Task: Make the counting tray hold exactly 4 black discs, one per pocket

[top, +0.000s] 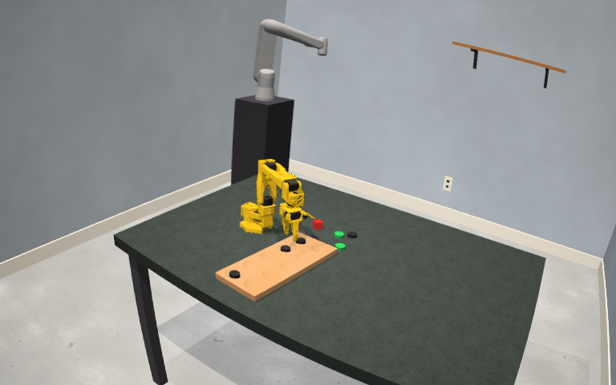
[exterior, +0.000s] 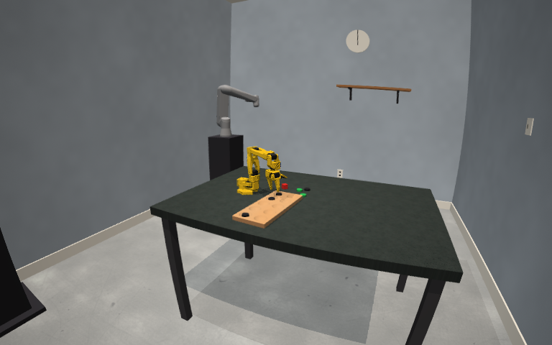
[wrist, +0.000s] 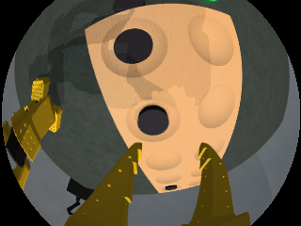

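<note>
The wooden counting tray (top: pixel 277 267) lies on the dark table and holds three black discs, each in a pocket: one at the near left end (top: pixel 234 273), one in the back row (top: pixel 285 248), and one near the far end (top: pixel 300 241). In the wrist view two of them show (wrist: pixel 134 45) (wrist: pixel 153 121). A fourth black disc (top: pixel 351 234) lies loose on the table beyond the tray. My gripper (wrist: pixel 169 147) is open and empty, raised above the tray's back row, with bare tray between its fingers; it also shows in the top view (top: pixel 295 235).
Two green discs (top: pixel 338 234) (top: pixel 340 245) lie on the table by the tray's far end, one touching close to its corner. A red cube (top: pixel 317 224) sits beside the arm. The arm's yellow base (top: pixel 257 217) stands behind the tray.
</note>
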You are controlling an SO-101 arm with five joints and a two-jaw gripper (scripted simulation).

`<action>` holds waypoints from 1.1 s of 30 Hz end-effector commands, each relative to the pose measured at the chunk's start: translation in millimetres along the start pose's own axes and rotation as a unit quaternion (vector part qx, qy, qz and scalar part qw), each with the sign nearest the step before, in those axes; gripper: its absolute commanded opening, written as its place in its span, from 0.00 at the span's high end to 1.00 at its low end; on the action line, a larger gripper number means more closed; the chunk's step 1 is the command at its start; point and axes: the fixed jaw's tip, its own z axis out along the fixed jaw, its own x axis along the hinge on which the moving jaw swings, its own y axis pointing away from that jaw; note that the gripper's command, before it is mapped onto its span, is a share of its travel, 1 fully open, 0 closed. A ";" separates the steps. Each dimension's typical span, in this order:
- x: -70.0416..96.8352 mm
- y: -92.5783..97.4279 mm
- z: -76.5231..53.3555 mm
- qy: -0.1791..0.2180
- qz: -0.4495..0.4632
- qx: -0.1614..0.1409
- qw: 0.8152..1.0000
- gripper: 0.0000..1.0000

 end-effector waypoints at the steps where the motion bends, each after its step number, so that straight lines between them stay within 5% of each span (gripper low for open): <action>1: -4.2 -9.0 -7.8 0.000 0.006 0.025 1.000 0.73; 33: -54.5 -41.4 -14.3 -0.016 0.070 0.051 0.996 0.73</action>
